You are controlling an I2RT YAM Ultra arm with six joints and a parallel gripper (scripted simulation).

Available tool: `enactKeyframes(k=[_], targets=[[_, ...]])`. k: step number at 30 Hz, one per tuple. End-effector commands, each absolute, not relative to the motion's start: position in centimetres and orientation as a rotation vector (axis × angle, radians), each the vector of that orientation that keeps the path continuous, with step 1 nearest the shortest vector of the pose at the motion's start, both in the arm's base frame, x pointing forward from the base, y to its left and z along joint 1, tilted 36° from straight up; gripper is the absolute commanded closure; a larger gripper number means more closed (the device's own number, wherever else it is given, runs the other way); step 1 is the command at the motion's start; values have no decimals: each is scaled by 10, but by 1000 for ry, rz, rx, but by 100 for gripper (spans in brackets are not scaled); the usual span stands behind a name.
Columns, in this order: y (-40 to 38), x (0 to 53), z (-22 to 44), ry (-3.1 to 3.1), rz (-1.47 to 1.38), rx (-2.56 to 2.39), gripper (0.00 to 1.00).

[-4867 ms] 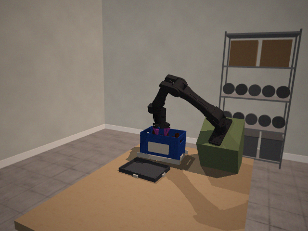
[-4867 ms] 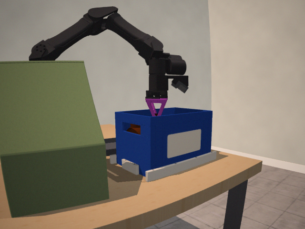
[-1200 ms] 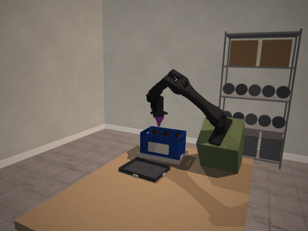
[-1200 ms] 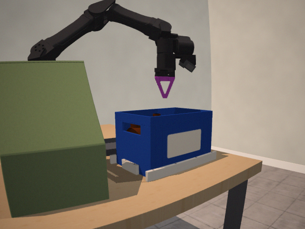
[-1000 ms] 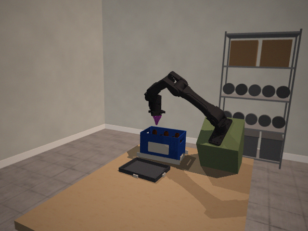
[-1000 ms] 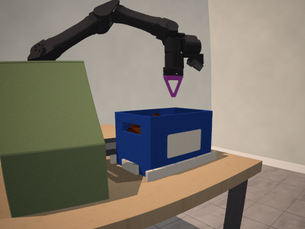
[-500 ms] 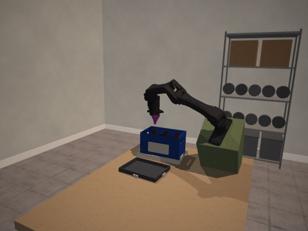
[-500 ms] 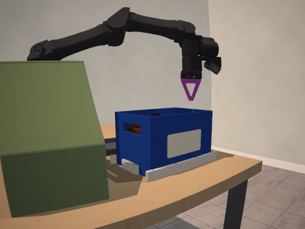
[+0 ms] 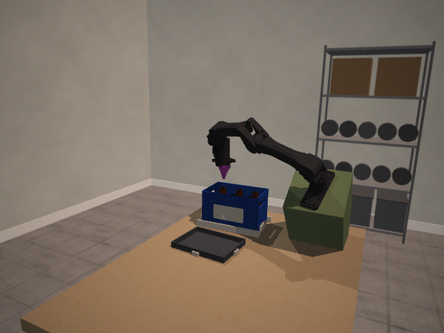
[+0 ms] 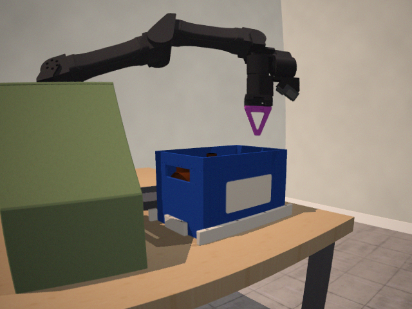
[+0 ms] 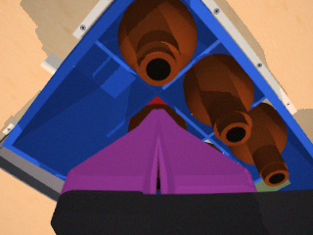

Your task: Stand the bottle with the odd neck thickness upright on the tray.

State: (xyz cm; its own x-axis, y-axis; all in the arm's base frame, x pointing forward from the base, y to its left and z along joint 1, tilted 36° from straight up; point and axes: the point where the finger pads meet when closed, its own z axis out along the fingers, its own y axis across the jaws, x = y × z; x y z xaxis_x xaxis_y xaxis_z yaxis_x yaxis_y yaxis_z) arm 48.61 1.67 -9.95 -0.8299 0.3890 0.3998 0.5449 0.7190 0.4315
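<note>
My gripper (image 9: 224,177) (image 10: 257,134) (image 11: 157,118) is shut and empty, its magenta fingers pointing down above the blue crate (image 9: 256,213) (image 10: 214,186). Brown bottles stand in the crate. In the wrist view a large near bottle (image 11: 157,29), a middle bottle (image 11: 215,88) and a right bottle (image 11: 268,129) show their mouths. Another bottle with some red (image 11: 157,100) is mostly hidden behind the fingers; a further one is barely visible. Which neck differs cannot be told. The dark tray (image 9: 207,243) lies in front of the crate with no bottle on it.
Pale low rails (image 9: 216,226) (image 10: 244,223) stand around the crate's foot, and small pale blocks (image 9: 195,253) touch the tray's edge. The green arm base (image 9: 315,225) (image 10: 73,239) stands beside the crate. The crate's walls rise about as high as the bottle tops.
</note>
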Motion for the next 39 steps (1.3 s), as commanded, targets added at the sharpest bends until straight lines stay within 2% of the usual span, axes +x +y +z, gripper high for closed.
enactKeyframes(k=[1,2,3,39], targets=[[-4,492,-89,-2664,-802,-769,100],[-4,492,-89,-2664,-802,-769,100],[-4,492,-89,-2664,-802,-769,39],[-4,492,-89,-2664,-802,-769,39]])
